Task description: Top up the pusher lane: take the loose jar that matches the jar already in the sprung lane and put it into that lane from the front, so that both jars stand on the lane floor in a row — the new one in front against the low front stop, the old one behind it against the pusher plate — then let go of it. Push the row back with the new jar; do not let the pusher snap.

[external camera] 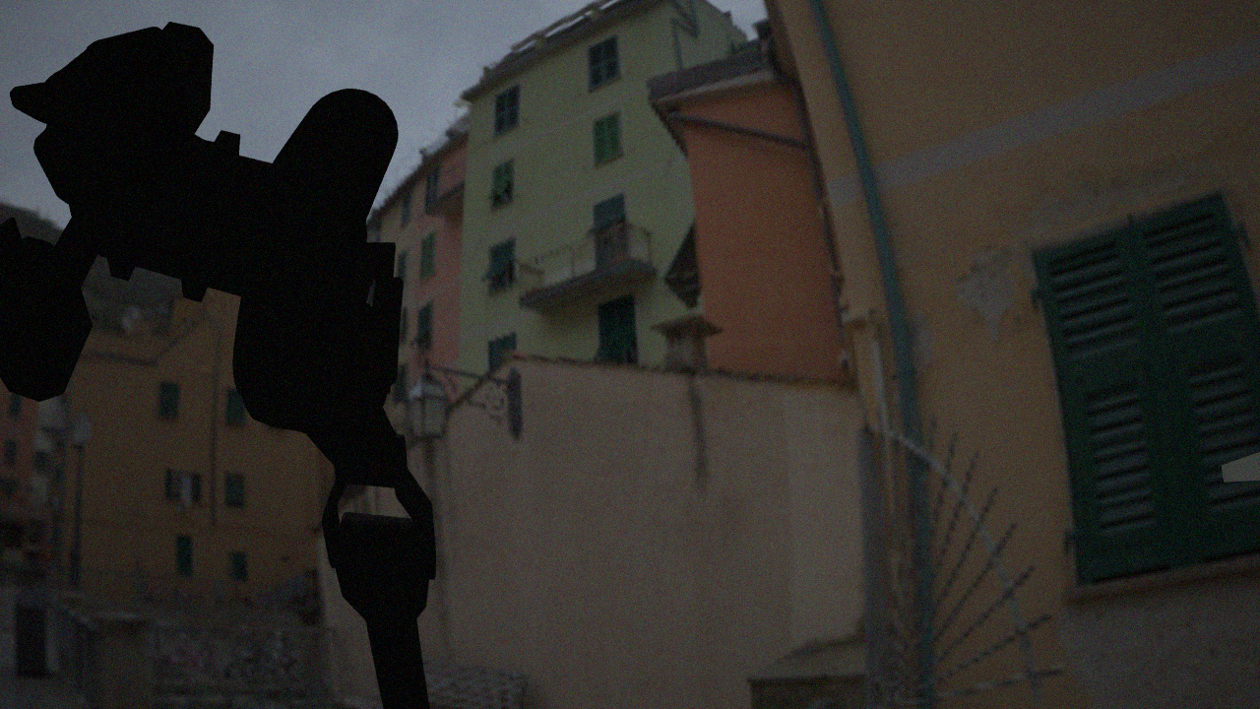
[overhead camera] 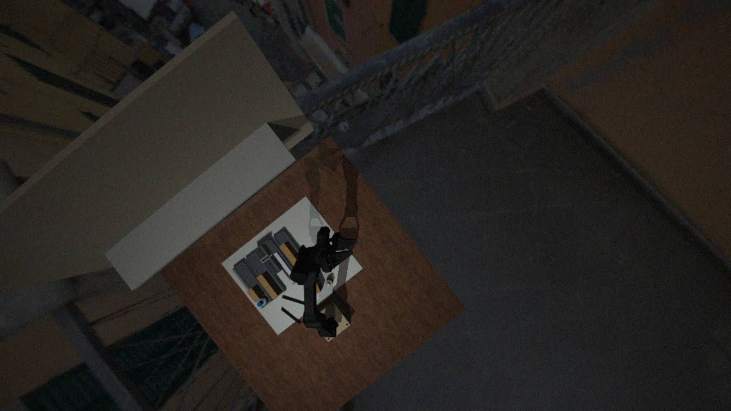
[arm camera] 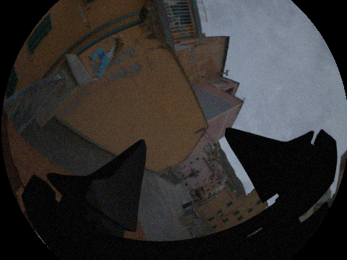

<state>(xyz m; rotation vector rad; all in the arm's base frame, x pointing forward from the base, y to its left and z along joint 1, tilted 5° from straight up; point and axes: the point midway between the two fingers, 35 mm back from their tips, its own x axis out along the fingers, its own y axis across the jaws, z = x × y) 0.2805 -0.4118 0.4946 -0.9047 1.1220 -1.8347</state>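
Observation:
My gripper point(overhead camera: 352, 245) point(arm camera: 186, 138) is open, with nothing between its fingers. It hangs in the air over the right part of the white board point(overhead camera: 277, 323), pointing away from the lanes. The dark grey lanes point(overhead camera: 244, 274) stand on the board, partly hidden by the arm. A small jar with a blue top point(overhead camera: 260, 302) is at the near left end of the lanes. Another small pale jar point(overhead camera: 329, 279) shows just right of the arm. Which lane is sprung, and which jars match, I cannot tell at this size. The wrist view shows no jar or lane.
The arm point(overhead camera: 310, 296) rises from a pale base plate point(overhead camera: 343, 327) on the brown table point(overhead camera: 409, 296). Two thin dark bars point(overhead camera: 290, 314) point(overhead camera: 292, 299) lie near the base. A long pale box point(overhead camera: 204, 204) stands along the table's far left edge. The exterior view shows only the arm's silhouette and buildings.

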